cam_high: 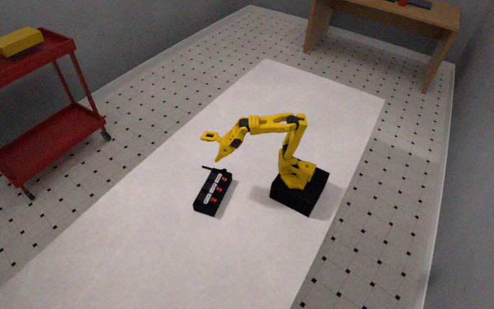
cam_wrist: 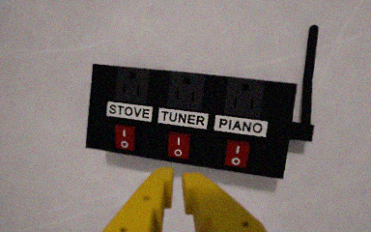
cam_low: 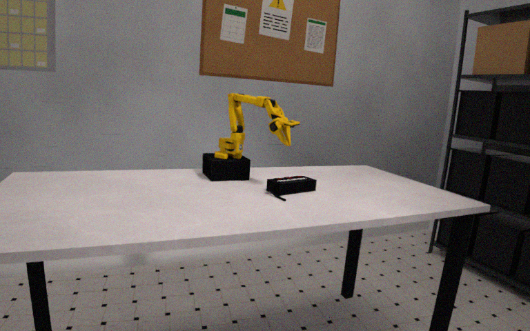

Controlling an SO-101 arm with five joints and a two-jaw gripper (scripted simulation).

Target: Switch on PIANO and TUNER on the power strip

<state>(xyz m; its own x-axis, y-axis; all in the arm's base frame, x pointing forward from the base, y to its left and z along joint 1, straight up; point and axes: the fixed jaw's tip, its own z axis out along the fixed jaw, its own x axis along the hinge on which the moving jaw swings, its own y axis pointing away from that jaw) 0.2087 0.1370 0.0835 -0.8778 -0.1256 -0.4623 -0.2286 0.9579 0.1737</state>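
Observation:
The black power strip [cam_high: 202,193] [cam_low: 290,188] [cam_wrist: 101,87] lies right way up, switches and sockets facing up. In the wrist view its labels read upright, left to right STOVE, TUNER, PIANO. Below them sit the red STOVE switch [cam_wrist: 125,137] [cam_high: 213,199], TUNER switch [cam_wrist: 179,145] [cam_high: 219,189] and PIANO switch [cam_wrist: 237,154] [cam_high: 224,179], each with I above O. Which way each rocker is tilted I cannot tell. My gripper [cam_high: 217,160] [cam_low: 289,145] [cam_wrist: 178,175] is shut and empty, well above the strip, its tips below the TUNER switch in the wrist view.
A thin black rod [cam_high: 206,167] [cam_low: 279,196] [cam_wrist: 310,77] sticks out from the strip's PIANO end. The arm's black base block [cam_high: 291,201] [cam_low: 226,168] stands on the white table [cam_high: 247,255] [cam_low: 116,210]. A red cart and a wooden desk stand away from the table.

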